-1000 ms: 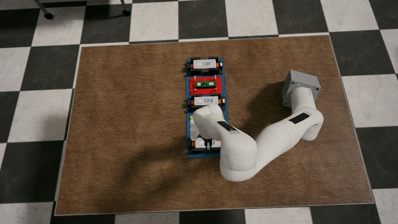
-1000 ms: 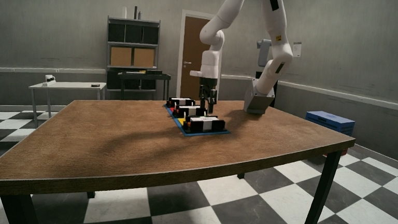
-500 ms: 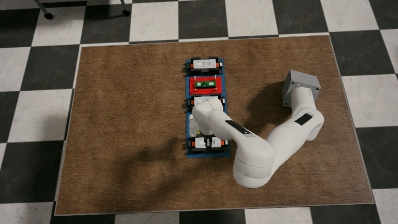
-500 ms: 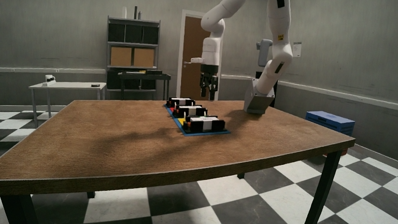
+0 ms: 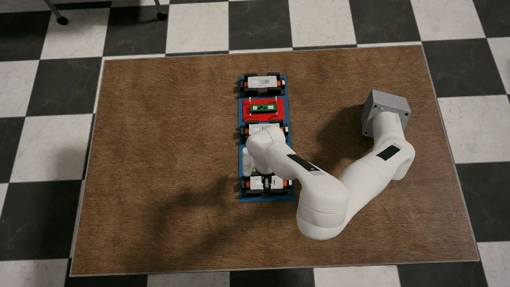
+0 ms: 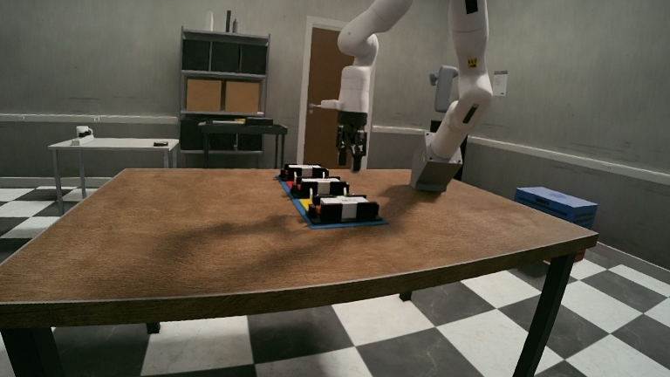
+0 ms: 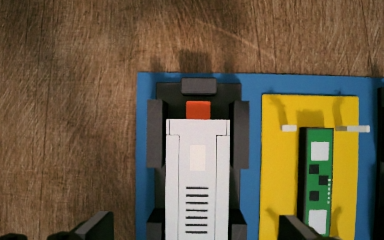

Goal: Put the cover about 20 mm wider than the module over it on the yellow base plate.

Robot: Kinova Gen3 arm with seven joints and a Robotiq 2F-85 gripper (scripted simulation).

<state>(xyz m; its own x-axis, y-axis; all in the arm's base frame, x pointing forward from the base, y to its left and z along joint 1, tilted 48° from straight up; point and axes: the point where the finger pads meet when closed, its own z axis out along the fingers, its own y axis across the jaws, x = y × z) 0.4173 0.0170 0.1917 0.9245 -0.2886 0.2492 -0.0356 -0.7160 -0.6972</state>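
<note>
My gripper [image 5: 266, 183] [image 6: 349, 165] [image 7: 197, 227] is open and empty, raised above the near cover. Its fingertips show at either side of that cover in the wrist view. The near cover [image 5: 256, 183] [image 6: 348, 209] [image 7: 175, 175], light grey, sits in a dark holder. The middle cover [image 5: 264, 127] [image 6: 323, 186] and far cover [image 5: 261, 81] [image 6: 306, 170] also sit in holders. The yellow plate [image 6: 304, 203] [image 7: 280, 175] lies beside the near holder; the arm hides most of it in the top view. Its green module [image 7: 325, 165] is uncovered.
The blue base [image 5: 267, 198] [image 6: 340, 225] [image 7: 252, 200] carries all holders and plates. A red plate [image 5: 245, 112] with another green module [image 5: 263, 107] lies between the far and middle holders. Thin white posts [image 7: 289, 128] stand near the yellow plate's module. The robot's base [image 5: 387, 99] is to the right.
</note>
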